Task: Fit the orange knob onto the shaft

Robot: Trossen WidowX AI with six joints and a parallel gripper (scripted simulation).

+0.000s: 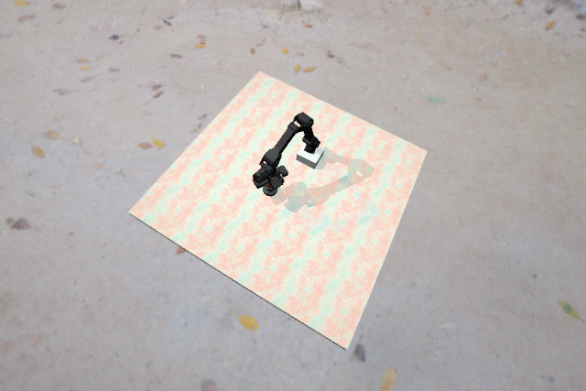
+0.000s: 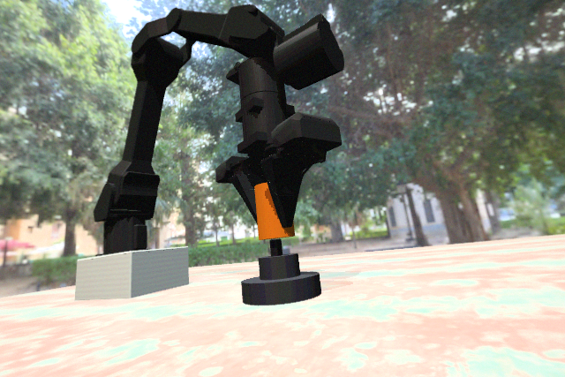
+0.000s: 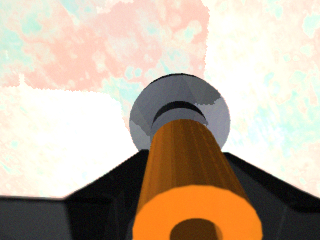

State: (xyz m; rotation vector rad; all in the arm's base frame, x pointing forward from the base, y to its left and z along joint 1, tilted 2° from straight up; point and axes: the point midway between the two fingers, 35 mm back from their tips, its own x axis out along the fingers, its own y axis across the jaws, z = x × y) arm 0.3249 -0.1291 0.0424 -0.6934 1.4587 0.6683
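Note:
My gripper (image 2: 274,227) (image 1: 269,184) is shut on the orange knob (image 2: 270,215) (image 3: 187,165) and holds it upright, straight over the round dark pedestal (image 2: 280,288) (image 3: 217,112). In the exterior view the knob's lower end sits on the top of the thin dark shaft (image 2: 275,246). A short stretch of shaft still shows between the knob and the pedestal's raised hub (image 2: 279,267). In the wrist view the knob covers the shaft and its centre hole faces the camera. The shaft's flat side is not visible.
The arm stands on a white block (image 2: 131,272) (image 1: 310,156) to the left of the pedestal. All of it rests on a pink-and-green patterned mat (image 1: 284,244) (image 2: 410,309) laid on sandy ground with scattered leaves.

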